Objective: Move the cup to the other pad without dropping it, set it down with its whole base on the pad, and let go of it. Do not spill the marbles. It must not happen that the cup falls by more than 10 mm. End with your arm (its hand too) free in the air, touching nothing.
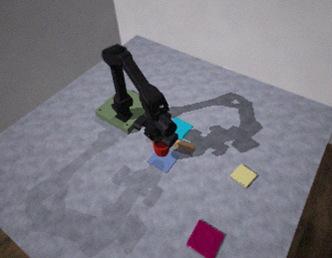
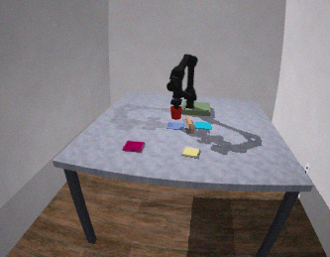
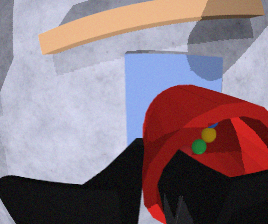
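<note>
Matt red cup (image 3: 182, 122), glossy marbles (image 3: 208, 135), mottled stone-like grey table (image 1: 68, 145), matt black claw (image 3: 158, 212), wood-toned block (image 3: 138, 18)

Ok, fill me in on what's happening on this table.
The black arm has its tool shut on the rim of a red cup with marbles inside. The cup is lifted just above the light blue pad. A tan block lies between that pad and the cyan pad.

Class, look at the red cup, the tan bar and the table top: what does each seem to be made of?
Red cup: probably plastic; uniform colour, smooth, thin wall.
Tan bar: perhaps wood; flat matte tan, but no grain shows.
Table top: stone-like or laminate; mottled grey, matte, no glare.
</note>
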`<state>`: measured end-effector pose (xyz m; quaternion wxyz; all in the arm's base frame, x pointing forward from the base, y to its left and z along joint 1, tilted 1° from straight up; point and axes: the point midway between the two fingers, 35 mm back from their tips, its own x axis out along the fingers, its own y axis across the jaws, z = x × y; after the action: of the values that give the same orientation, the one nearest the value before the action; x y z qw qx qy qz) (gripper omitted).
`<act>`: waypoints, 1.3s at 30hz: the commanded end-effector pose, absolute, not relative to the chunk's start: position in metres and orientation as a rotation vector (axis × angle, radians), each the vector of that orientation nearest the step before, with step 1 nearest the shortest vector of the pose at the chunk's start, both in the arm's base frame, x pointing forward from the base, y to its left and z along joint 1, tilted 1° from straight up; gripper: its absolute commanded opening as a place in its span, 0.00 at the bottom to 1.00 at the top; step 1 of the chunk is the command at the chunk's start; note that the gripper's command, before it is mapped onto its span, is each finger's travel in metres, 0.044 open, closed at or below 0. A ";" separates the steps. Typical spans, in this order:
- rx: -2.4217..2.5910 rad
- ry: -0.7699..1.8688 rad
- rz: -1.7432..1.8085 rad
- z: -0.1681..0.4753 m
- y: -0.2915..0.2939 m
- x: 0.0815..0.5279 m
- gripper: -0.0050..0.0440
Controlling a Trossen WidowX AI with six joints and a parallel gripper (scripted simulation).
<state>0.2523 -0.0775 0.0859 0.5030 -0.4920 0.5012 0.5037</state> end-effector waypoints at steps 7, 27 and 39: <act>-1.201 1.201 1.200 0.091 -0.078 0.255 0.10; -1.203 1.199 1.199 0.091 -0.065 0.253 0.10; -1.204 1.197 1.198 0.092 -0.046 0.250 0.10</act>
<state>0.2507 -0.0516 0.0872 0.5034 -0.4934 0.5008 0.5023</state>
